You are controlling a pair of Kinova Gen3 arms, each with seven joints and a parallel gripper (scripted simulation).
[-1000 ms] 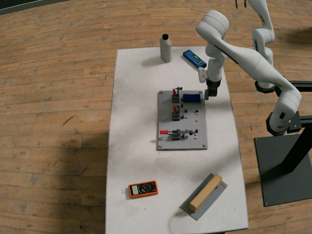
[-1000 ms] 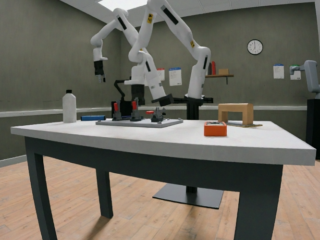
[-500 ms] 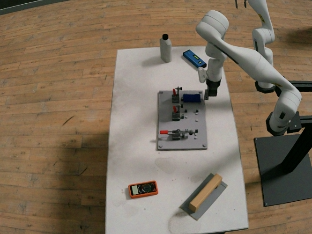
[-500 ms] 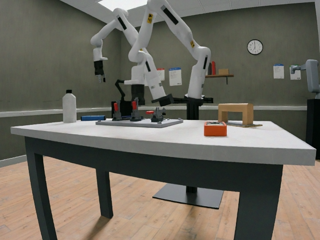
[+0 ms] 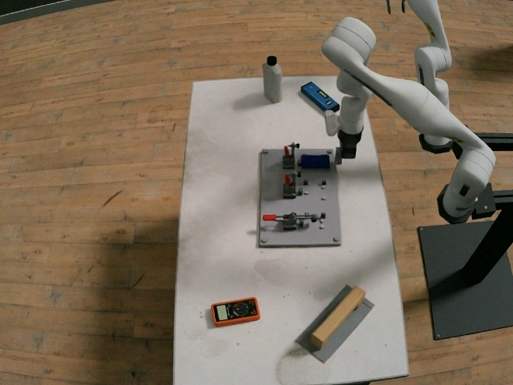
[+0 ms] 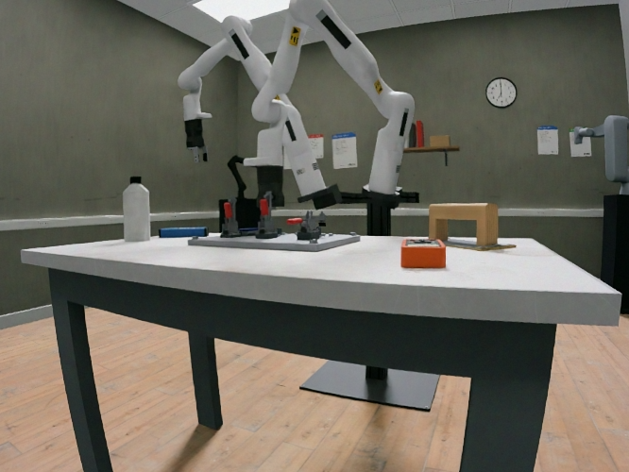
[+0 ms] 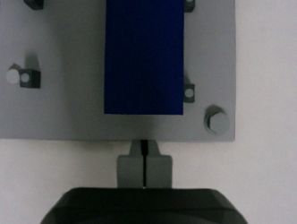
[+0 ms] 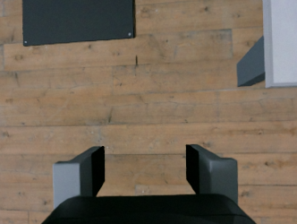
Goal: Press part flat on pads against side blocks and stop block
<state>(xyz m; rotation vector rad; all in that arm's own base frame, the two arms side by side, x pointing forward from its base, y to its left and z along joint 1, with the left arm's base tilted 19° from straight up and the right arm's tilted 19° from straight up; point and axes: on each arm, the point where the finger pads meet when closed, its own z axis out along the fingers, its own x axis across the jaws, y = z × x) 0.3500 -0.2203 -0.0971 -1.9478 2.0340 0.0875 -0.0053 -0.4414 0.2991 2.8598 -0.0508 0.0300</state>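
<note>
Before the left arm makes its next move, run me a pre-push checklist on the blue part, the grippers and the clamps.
1. Left gripper shut, with nothing held: ok.
2. Left fingertips lined up with the near end of the blue part: ok; they point at it, with a gap between.
3. Blue part flat on its pads and against the stop block: cannot tell; the part hides the pads.
4. Clamp by the blue part swung clear: ok; its red handle stands up and its arm is raised off the part.
5. Right gripper out of the way: ok; it is open, over the floor off the table.
</note>
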